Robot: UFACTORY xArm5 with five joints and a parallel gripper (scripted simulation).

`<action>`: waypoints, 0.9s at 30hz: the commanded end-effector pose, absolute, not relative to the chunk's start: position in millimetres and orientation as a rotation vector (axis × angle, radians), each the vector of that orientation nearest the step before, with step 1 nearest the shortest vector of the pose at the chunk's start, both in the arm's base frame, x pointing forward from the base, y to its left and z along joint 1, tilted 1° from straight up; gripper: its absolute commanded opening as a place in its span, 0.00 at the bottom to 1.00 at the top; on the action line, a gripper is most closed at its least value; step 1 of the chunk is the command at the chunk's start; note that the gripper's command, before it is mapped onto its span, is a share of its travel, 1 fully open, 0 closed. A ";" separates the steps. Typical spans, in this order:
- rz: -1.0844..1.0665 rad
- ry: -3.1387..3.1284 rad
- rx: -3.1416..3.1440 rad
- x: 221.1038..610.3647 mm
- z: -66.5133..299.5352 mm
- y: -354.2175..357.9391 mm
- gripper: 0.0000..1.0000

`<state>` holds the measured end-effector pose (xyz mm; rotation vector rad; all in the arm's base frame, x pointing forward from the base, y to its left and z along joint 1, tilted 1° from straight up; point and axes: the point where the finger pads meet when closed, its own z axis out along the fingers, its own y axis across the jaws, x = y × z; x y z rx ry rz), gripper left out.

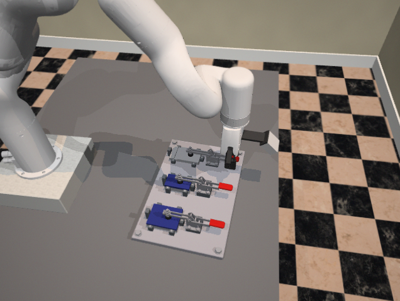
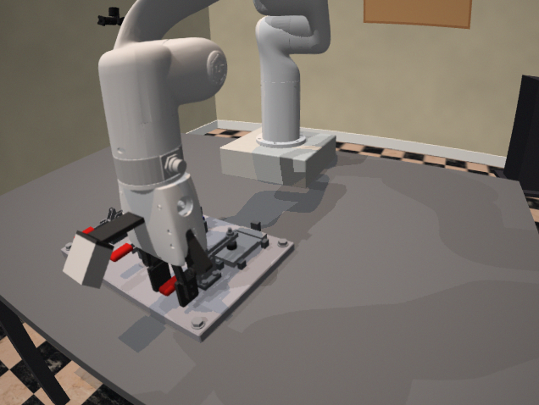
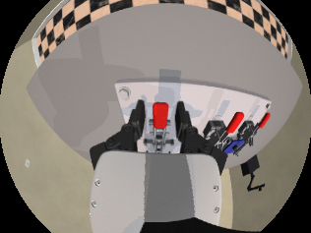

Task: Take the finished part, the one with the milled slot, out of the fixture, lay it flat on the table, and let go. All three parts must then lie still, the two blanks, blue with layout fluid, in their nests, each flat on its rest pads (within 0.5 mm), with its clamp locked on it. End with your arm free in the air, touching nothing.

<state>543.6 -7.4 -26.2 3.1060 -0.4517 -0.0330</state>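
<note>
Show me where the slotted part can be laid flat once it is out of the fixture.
Bare table stretches from the fixture plate to the far edge, and between the plate and the arm's pedestal. It is crowded on the plate: three clamps, two blue blanks, and the open gripper straddling the grey part's red handle.

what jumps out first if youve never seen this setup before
The big white arm bends down over the far end of a grey fixture plate, its tool half open with a finger on either side of the red clamp handle by the grey part; it holds nothing. Next come the two blue blanks in the nearer nests, each under a clamp with a red handle.
</note>
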 end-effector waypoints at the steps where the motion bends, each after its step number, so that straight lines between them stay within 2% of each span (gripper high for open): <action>1: -0.026 -0.452 3.107 545.4 -25.4 -7.4 0.47; 10: -0.026 -0.452 3.107 545.4 -25.5 -7.4 0.47; 11: -0.026 -0.452 3.107 545.4 -25.5 -7.4 0.00; 27: -0.025 -0.451 3.107 545.5 -25.2 -7.3 0.00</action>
